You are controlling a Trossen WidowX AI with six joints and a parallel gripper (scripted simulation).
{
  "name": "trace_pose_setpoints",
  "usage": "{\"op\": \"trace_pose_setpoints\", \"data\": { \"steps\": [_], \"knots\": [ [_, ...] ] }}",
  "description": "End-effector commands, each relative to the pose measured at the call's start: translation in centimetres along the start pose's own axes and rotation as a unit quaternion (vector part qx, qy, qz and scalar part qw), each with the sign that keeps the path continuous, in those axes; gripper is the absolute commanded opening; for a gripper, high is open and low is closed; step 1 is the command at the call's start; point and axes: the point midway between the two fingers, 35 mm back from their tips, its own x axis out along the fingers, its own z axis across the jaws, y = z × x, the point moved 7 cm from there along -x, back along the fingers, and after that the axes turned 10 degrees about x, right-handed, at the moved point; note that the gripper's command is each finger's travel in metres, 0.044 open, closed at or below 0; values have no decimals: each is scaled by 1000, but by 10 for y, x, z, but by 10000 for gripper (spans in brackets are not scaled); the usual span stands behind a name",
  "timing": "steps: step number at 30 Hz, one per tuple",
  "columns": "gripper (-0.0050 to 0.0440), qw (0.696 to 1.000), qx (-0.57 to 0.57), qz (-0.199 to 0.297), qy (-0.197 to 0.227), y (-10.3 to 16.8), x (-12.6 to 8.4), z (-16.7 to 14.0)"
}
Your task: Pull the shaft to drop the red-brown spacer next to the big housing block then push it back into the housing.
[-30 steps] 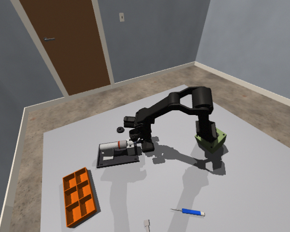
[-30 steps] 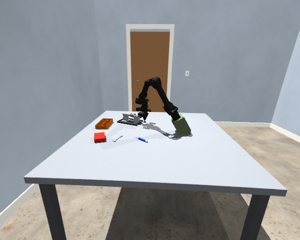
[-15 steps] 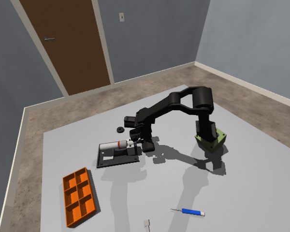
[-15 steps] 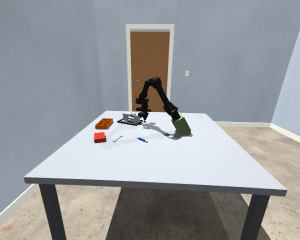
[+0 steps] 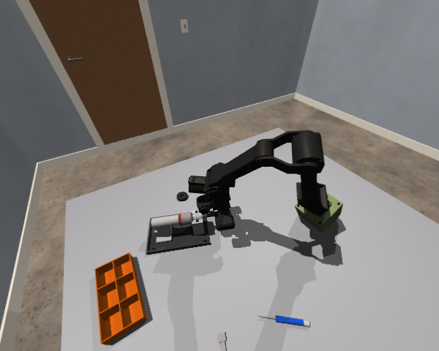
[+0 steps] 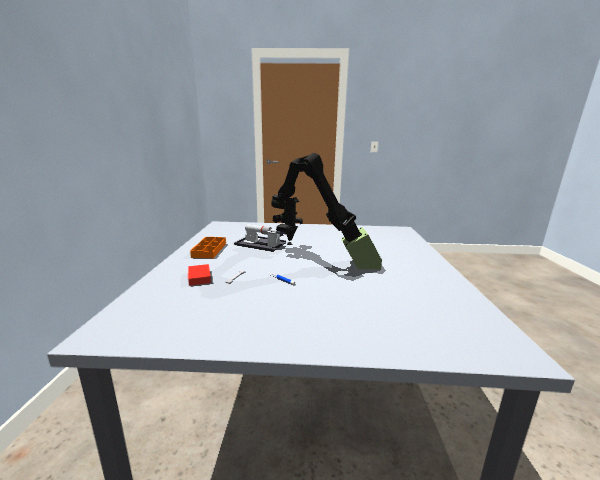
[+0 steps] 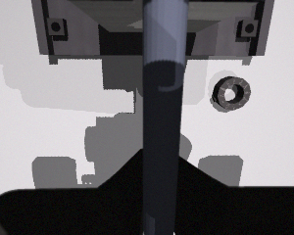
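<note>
Shaft (image 7: 161,122) is pinched at its free end by the end effector (image 5: 208,213), whose fingers are pressed in against it at the right side of the fixture; in the wrist view the shaft is seen running straight up the middle of the picture towards a grey housing block (image 7: 78,29). Pale spacers (image 5: 166,220) and a red-brown spacer (image 5: 181,218) are carried in a row on the shaft above a black base plate (image 5: 178,243), which is laid on the grey tabletop (image 5: 249,287). A dark ring (image 5: 181,195) is seen lying flat on the tabletop just beyond the fixture, apart from it; in the wrist view it is shown to the right of the shaft. An orange compartment tray (image 5: 118,297) is placed nearer and to the left, well apart from the fixture. A blue-handled screwdriver (image 5: 290,320) and a small pale part (image 5: 222,337) are found at the near side of the tabletop, and a red block (image 6: 199,274) is shown in the exterior view near the tray. The arm is mounted on a green pedestal (image 5: 335,213) to the right
</note>
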Motion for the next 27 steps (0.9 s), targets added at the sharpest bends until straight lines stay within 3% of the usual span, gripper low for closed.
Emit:
{"op": "trace_pose_setpoints", "data": {
  "steps": [1,27],
  "knots": [
    [-50,1000,-5,-15,0,-1,-8,2],
    [-50,1000,-6,-15,0,1,-8,1]
  ]
}}
